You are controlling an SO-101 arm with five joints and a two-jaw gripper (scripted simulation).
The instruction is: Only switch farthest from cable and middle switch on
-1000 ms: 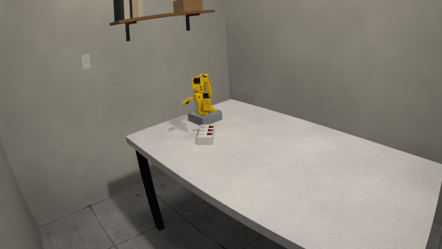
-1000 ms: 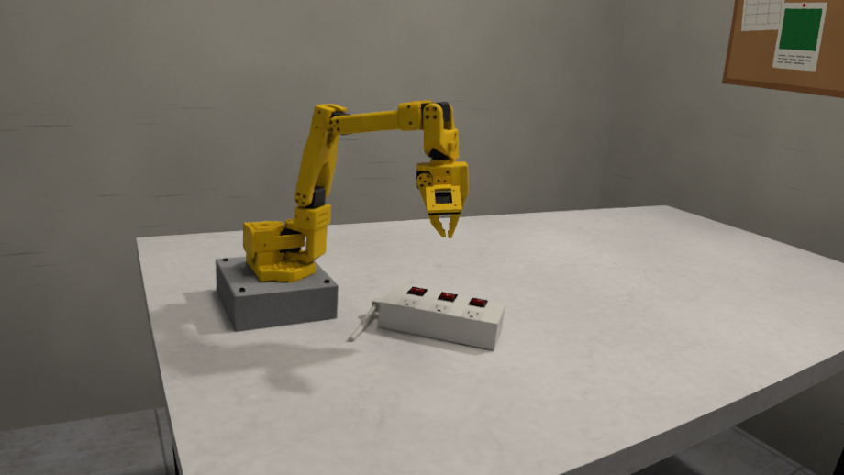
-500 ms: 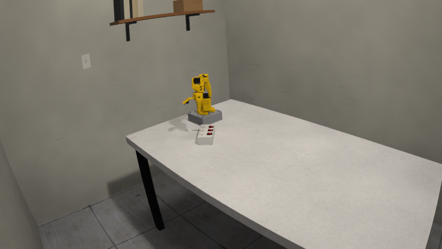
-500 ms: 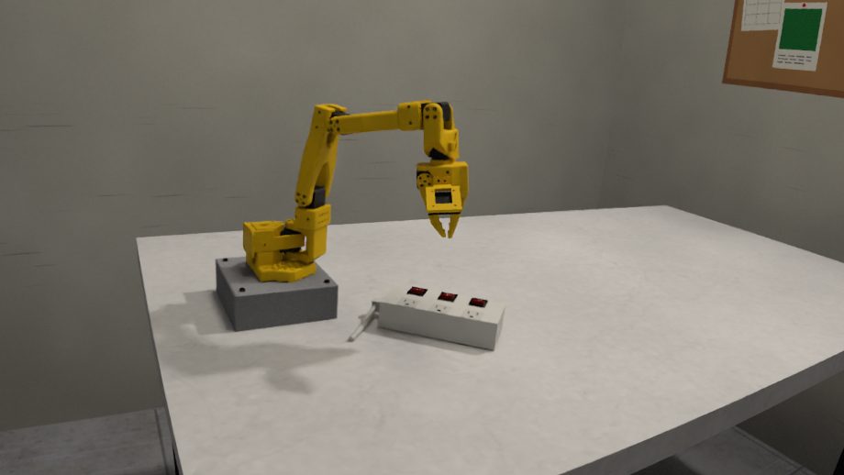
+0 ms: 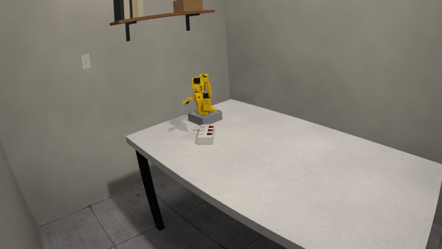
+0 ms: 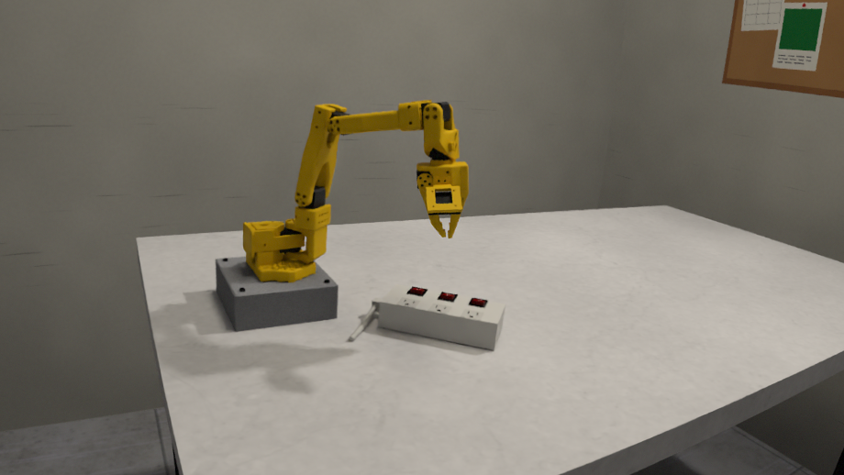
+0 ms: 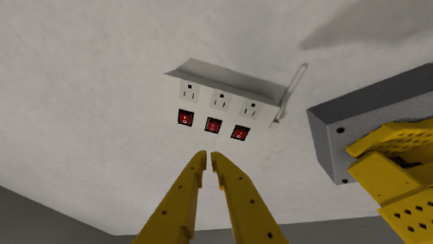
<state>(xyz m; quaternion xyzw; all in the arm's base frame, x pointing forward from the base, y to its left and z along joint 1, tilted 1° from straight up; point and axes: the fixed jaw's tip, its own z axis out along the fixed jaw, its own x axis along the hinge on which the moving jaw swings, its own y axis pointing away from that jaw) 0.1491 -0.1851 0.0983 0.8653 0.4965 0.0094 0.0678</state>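
A white power strip [image 5: 205, 134] [image 6: 439, 318] [image 7: 219, 106] lies the right way up on the table, close to the arm's base. It carries three red rocker switches [image 6: 447, 296] [image 7: 213, 125] in a row beside three sockets. A short grey cable stub [image 6: 361, 324] [image 7: 292, 88] leaves the end nearest the base. All three switches look alike red; I cannot tell which are on. My gripper [image 6: 446, 231] [image 7: 208, 158] is shut and empty. It hangs well above the table, behind the strip's switch side.
The arm's grey base block [image 6: 274, 292] [image 7: 350, 128] [image 5: 204, 117] stands on the white table [image 6: 590, 306] [image 5: 293, 160] next to the strip's cable end. A wall shelf [image 5: 160, 16] and a cork board [image 6: 785, 47] hang far off.
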